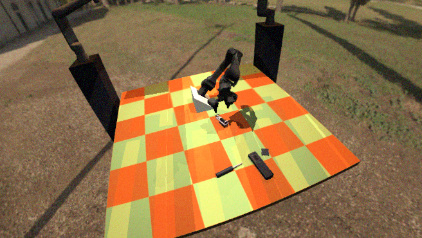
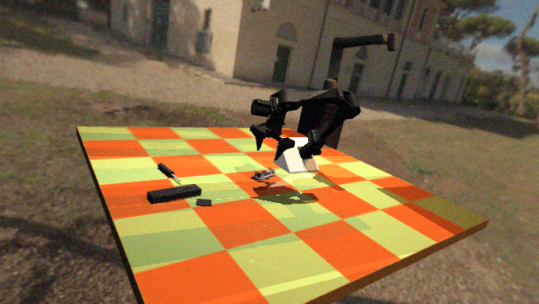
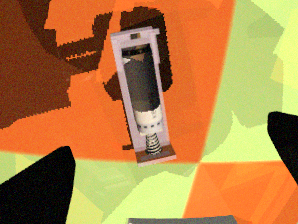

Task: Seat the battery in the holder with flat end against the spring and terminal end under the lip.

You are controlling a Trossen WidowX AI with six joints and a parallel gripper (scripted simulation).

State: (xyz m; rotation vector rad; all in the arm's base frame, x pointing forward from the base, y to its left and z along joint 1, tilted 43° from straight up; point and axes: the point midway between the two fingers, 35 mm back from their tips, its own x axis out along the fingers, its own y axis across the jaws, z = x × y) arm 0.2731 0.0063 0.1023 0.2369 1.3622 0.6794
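Note:
The pale holder [image 1: 226,125] [image 2: 259,177] [image 3: 156,159] lies on an orange square of the table. The battery [image 3: 142,82], dark with a white band at one end, lies lengthwise between its side rails. The white-banded end meets the coiled spring [image 3: 153,144], which shows at the near end in the wrist view. The dark end is close by the crossbar at the far end; whether it is under the lip, I cannot tell. My gripper [image 1: 222,109] [image 2: 268,154] [image 3: 172,139] is wide open and empty above the holder, its fingers apart from holder and battery.
A white wedge-shaped block [image 1: 202,105] [image 2: 292,161] stands by the arm's base. A black remote [image 1: 261,166] [image 2: 174,193], a small dark cover [image 1: 265,152] [image 2: 204,202] and a screwdriver [image 1: 224,172] [image 2: 165,169] lie farther out. Dark pillars [image 1: 268,48] [image 1: 93,87] stand beyond the table.

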